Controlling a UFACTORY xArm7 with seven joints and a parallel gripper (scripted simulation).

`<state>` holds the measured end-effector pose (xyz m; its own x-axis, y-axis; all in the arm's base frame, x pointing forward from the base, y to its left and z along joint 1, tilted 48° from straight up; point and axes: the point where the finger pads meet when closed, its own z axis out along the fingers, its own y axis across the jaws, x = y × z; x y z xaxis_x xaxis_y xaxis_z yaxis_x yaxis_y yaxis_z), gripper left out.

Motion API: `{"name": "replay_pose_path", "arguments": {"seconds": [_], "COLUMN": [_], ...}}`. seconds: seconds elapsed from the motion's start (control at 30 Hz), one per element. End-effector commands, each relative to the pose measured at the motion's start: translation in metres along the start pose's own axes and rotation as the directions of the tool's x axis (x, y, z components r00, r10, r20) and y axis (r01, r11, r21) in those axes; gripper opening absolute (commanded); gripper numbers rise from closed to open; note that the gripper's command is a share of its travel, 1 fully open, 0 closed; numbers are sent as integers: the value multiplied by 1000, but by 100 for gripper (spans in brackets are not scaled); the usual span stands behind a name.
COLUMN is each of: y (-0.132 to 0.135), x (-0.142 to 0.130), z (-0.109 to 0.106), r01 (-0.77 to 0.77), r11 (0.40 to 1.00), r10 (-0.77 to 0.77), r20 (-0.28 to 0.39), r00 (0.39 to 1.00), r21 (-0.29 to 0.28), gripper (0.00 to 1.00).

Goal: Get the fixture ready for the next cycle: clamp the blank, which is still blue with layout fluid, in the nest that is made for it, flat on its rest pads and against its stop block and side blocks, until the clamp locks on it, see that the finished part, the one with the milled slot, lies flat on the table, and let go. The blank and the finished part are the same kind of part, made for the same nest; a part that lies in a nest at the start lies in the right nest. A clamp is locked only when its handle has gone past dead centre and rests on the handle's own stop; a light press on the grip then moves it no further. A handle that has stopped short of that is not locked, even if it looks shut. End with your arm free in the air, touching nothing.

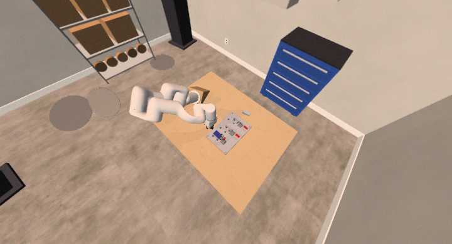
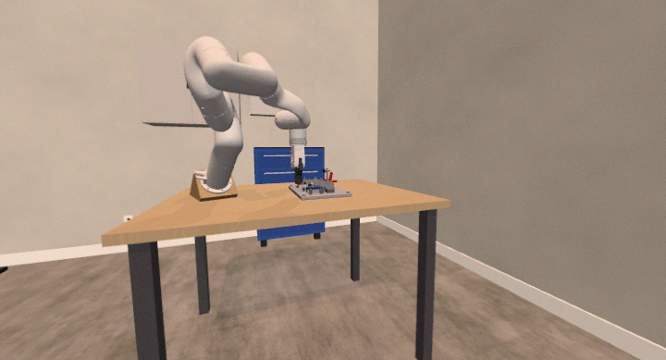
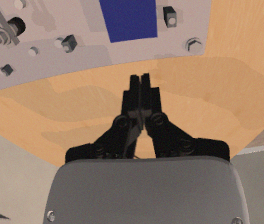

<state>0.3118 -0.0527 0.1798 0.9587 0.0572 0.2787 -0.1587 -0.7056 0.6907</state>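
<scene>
1. My gripper is closed to a narrow stance, its two black fingertips side by side with nothing held between them.
2. I hang fingers-down over the wooden table, near the edge of the grey fixture plate.
3. The blue blank is on that plate, at the clamp station nearest one end. In my wrist view it lies ahead of my fingertips, apart from them; a small dark block stands beside it.
4. I cannot tell whether the blank sits fully flat on its pads or touches every stop.
5. Beside the blank, a red handle belongs to its clamp; I cannot tell whether that clamp is locked. Two more red handles, the middle one and the far one, are at the other stations.
6. The small grey part lies on the table, off the plate, near its far end; its slot is too small to make out.
</scene>
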Motion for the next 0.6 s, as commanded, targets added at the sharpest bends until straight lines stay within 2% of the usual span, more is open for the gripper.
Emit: {"name": "replay_pose_path", "arguments": {"seconds": [0.0,0.3,0.57], "y": [0,-2,-22], "x": [1,4,31], "z": [-1,-1,-1], "r01": [-1,-1,-1], "r11": [1000,1000,1000], "r10": [1,1,1], "r20": [-3,-3,-3], "r00": [1000,1000,1000], "r21": [1,1,1], "gripper": [0,0,0]}}
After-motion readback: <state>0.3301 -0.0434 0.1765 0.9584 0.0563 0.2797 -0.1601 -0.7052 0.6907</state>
